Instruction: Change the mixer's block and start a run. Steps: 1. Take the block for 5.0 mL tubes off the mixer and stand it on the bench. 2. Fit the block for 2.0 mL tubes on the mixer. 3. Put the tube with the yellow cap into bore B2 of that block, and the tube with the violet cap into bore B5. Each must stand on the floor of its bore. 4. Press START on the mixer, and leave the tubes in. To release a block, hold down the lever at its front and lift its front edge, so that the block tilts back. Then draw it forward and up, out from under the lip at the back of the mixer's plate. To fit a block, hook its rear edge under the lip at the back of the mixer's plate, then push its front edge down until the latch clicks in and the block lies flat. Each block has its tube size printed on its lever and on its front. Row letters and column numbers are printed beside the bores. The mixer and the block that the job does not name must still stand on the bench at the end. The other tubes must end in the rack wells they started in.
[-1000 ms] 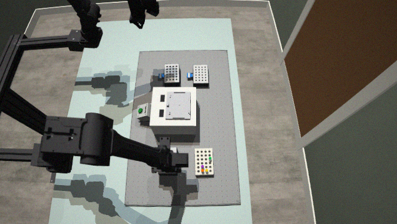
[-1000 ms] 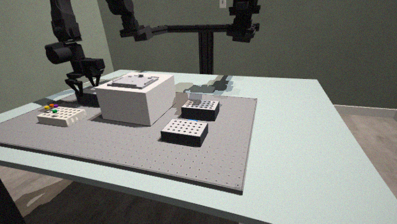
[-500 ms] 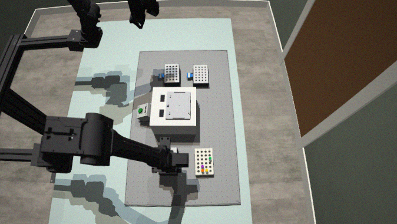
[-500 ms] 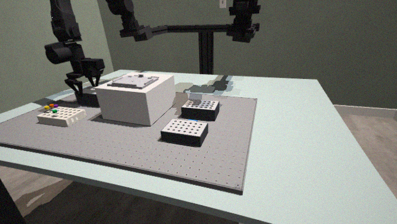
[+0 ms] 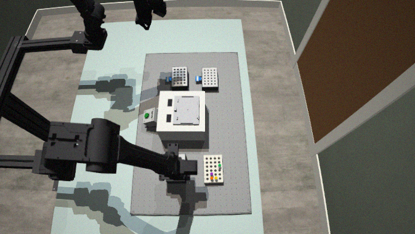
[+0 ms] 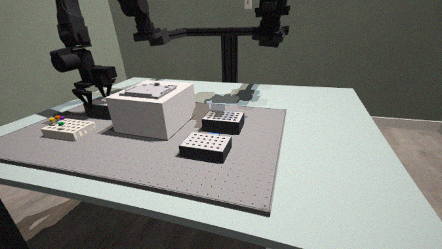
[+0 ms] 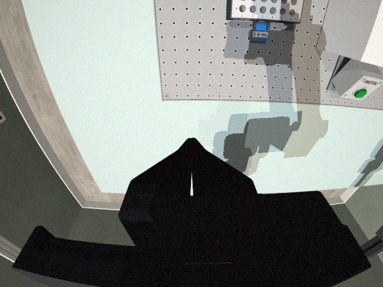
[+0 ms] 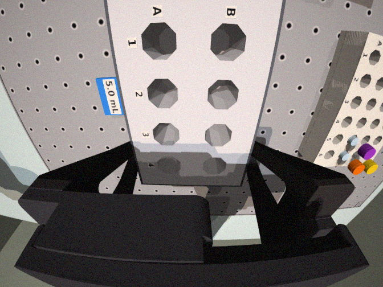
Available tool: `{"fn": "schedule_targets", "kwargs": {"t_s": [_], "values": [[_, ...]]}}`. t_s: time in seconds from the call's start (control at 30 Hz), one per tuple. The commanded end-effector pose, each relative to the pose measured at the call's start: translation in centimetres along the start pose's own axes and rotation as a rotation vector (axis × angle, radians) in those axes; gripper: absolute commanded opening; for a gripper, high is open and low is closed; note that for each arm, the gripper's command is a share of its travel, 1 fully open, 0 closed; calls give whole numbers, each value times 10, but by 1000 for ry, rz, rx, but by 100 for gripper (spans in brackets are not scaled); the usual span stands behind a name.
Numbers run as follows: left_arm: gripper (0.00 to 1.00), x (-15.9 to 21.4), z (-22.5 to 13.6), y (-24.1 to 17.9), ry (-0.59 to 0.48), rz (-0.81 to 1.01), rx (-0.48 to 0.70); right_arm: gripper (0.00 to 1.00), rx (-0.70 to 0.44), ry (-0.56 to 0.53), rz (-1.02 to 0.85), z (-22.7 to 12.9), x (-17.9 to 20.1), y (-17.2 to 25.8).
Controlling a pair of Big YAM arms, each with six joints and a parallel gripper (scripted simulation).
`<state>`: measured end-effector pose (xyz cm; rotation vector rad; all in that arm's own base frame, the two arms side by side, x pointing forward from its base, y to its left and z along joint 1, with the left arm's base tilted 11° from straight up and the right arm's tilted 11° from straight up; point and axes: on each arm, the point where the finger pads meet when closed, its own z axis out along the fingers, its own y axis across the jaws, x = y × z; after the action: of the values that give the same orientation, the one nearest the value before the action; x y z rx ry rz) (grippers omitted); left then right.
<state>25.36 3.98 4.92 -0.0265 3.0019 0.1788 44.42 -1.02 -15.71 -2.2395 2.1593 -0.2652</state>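
Right tool [image 5: 178,169] [image 6: 98,99] [image 8: 193,144] holds the 5.0 mL block [image 5: 183,156] [image 6: 96,111] [image 8: 191,70] across its narrow sides, fingers wide. Block looks level, low over or on the worktop [image 5: 228,200] [image 6: 249,183] [image 7: 191,70] [image 8: 68,55]; contact cannot be confirmed.

Step judged: setting-down. Advise: keep block level, confirm its base is supported, open evenly, then lift straight up without dragging it or nudging the rack [image 5: 213,184] [image 6: 59,134] [image 8: 328,77] beside it.

Labels: lever reads "5.0 mL"; block shows A, B and 1–4. Rack shows A and 1–6; yellow cap [image 5: 216,178] [image 6: 52,120] [image 8: 370,166] and violet cap [image 5: 211,173] [image 6: 62,118] [image 8: 366,151] remain to transfer.

Farther: mixer [image 5: 181,127] [image 6: 139,114], plate bare; print by green button [image 5: 146,115] [image 7: 360,93] illegible. Beyond, 2.0 mL block [image 5: 180,77] [image 6: 223,126] [image 7: 263,15]: lever "2.0 mL", row A, columns 1–6. Outermost block [image 5: 210,77] [image 6: 204,147]: size unreadable. No brand legible. Left tool [image 5: 147,28] [image 7: 191,140] narrow, nothing held.

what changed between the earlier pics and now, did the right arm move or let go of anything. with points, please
Nothing visibly changed. The right gripper [image 5: 178,161] [image 6: 98,99] [image 8: 191,144] stayed shut on the 5.0 mL block [image 5: 183,156] [image 6: 98,112] [image 8: 191,117], with no clear shift either way. The left gripper [image 5: 146,28] [image 7: 191,144], the mixer [image 5: 163,124] [image 6: 141,118] [image 7: 343,31] and the tube rack [image 5: 205,172] [image 6: 59,134] [image 8: 328,92] stayed as they were.
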Motion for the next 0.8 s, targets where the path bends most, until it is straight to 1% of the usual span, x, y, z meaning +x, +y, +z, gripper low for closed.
{"fn": "schedule_targets", "kwargs": {"t_s": [0.0, 0.77], "values": [[0, -24, -15, 0, -50, 24, -4, 100, 62, -6, -3, -8, -6, -28], [0, -21, -15, 0, -41, 24, -4, 100, 62, -6, -3, -8, -6, -28]]}}
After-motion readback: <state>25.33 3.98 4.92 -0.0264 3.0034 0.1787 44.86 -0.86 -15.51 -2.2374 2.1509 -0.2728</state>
